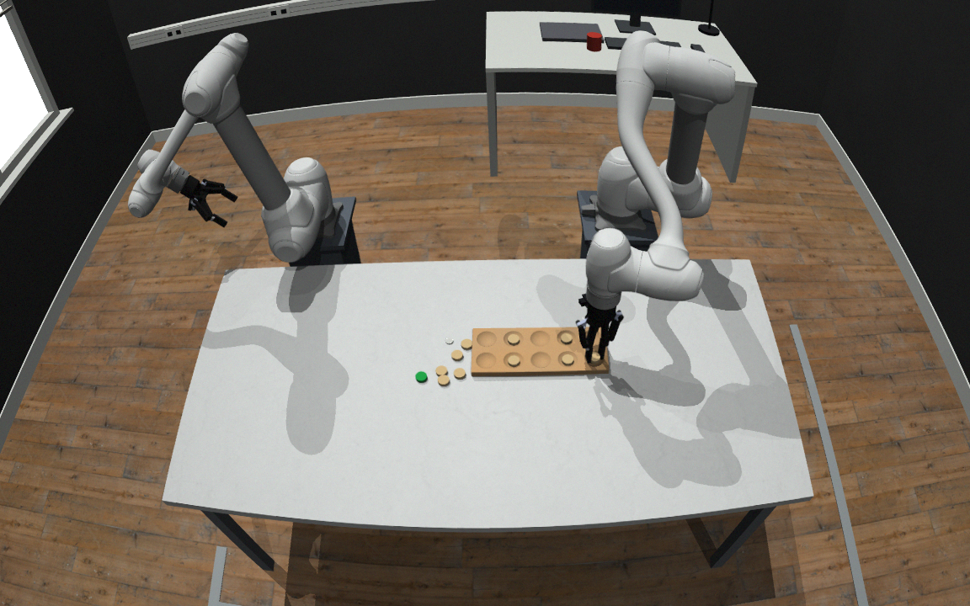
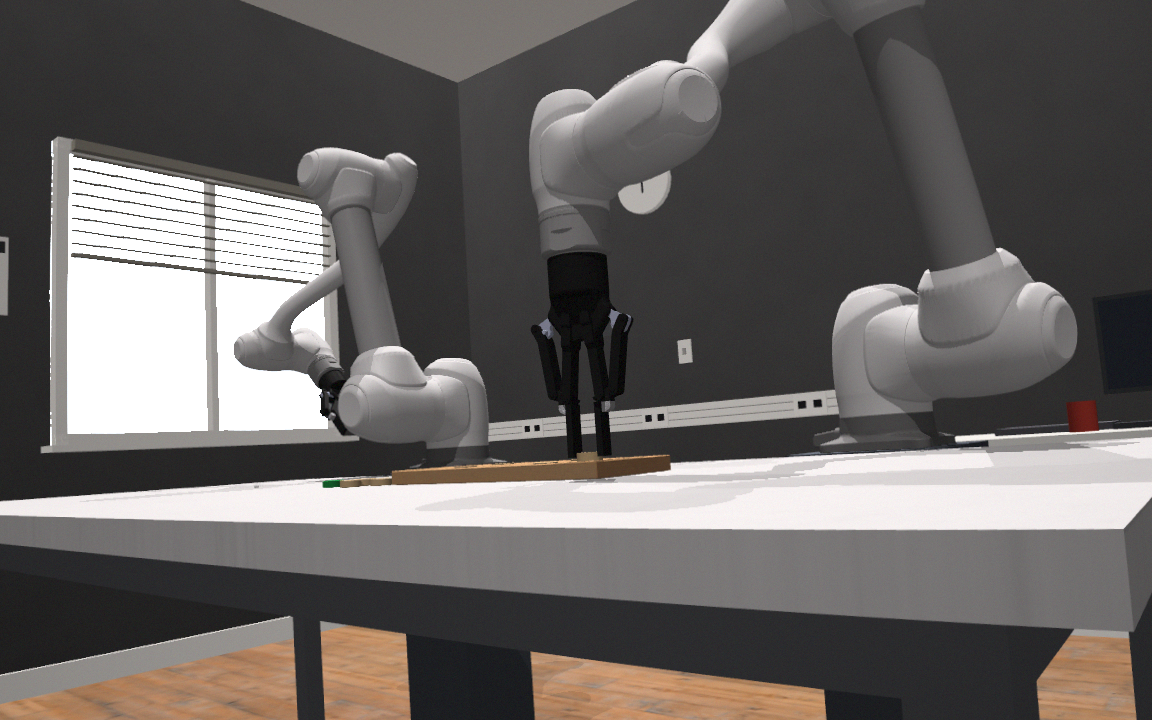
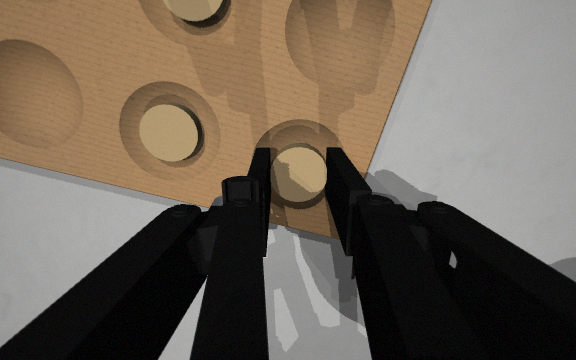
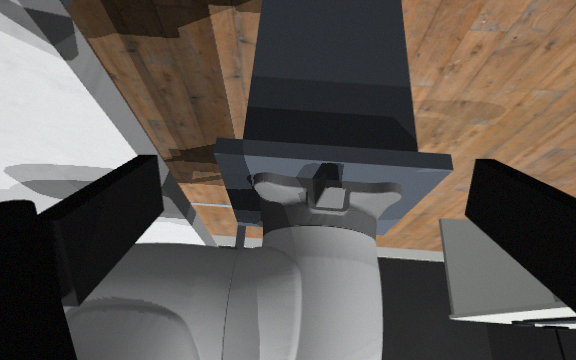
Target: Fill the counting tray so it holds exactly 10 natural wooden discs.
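Observation:
My left gripper (image 1: 594, 357) (image 2: 588, 451) (image 3: 298, 170) points down at the wooden tray (image 1: 499, 349) (image 2: 490, 473) (image 3: 103, 65), shut on a natural wooden disc (image 3: 299, 180) at the near right corner pocket. Whether the disc touches the pocket is unclear. Several natural discs lie in other pockets, among them one disc (image 1: 567, 358) (image 3: 169, 132) beside the gripper and one (image 1: 514, 360) farther left. The far right pocket (image 3: 340, 40) is empty, as are the leftmost pockets. Several loose natural discs, one here (image 1: 456, 354), lie left of the tray. My right gripper (image 1: 225, 209) (image 4: 314, 185) is open and empty, off the table.
A green disc (image 1: 420, 376) (image 2: 330, 483) lies left of the loose natural discs, and a small white piece (image 1: 449, 341) lies behind them. The tray lies flat on the white table (image 1: 368, 459). A desk (image 1: 534, 58) with a red mug (image 1: 594, 42) (image 2: 1081, 416) stands behind.

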